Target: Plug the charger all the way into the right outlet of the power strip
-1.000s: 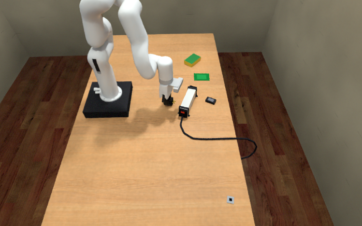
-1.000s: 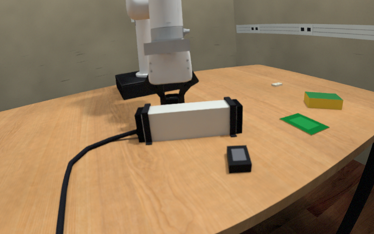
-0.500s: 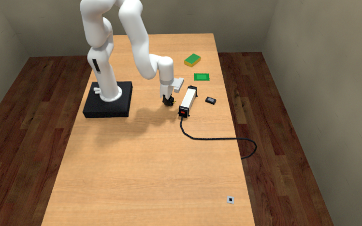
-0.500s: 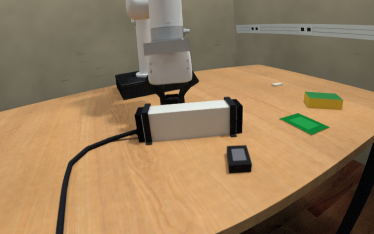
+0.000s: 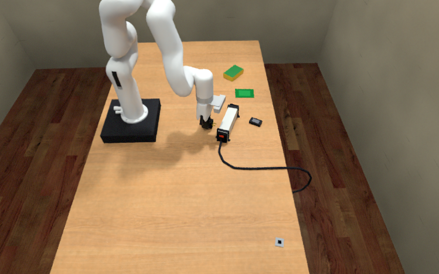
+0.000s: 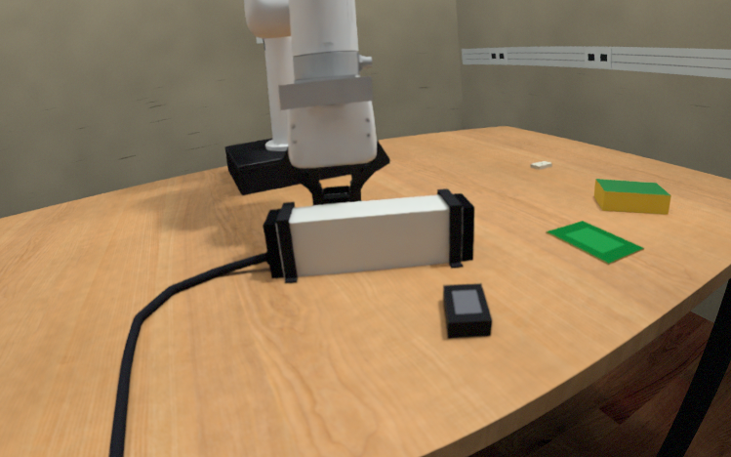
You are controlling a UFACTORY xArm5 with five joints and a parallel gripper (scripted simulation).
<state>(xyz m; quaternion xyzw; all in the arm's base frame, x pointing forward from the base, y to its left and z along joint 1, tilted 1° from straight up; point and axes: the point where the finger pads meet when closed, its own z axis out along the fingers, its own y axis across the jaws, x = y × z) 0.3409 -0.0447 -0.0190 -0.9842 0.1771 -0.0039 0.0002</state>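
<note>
The white power strip (image 5: 230, 118) (image 6: 367, 233) stands on its long edge on the table (image 5: 180, 211), with black clamps at both ends and a red switch on its near end in the top view. My gripper (image 5: 206, 124) (image 6: 335, 191) hangs low on the side of the strip that faces the robot base, close to the cable end. It is shut on the black charger (image 5: 208, 124) (image 6: 335, 196), whose brass prongs point toward the strip and stand a short gap from its face. In the exterior view the strip hides the outlets and the prongs.
The strip's black cable (image 5: 265, 167) (image 6: 129, 352) runs across the table and off its edge. A small black box (image 5: 255, 121) (image 6: 467, 310) lies behind the strip. A flat green pad (image 5: 244, 92) (image 6: 594, 241) and a green-and-yellow block (image 5: 232, 72) (image 6: 631, 195) lie farther off. The arm's black base (image 5: 130, 126) stands nearby.
</note>
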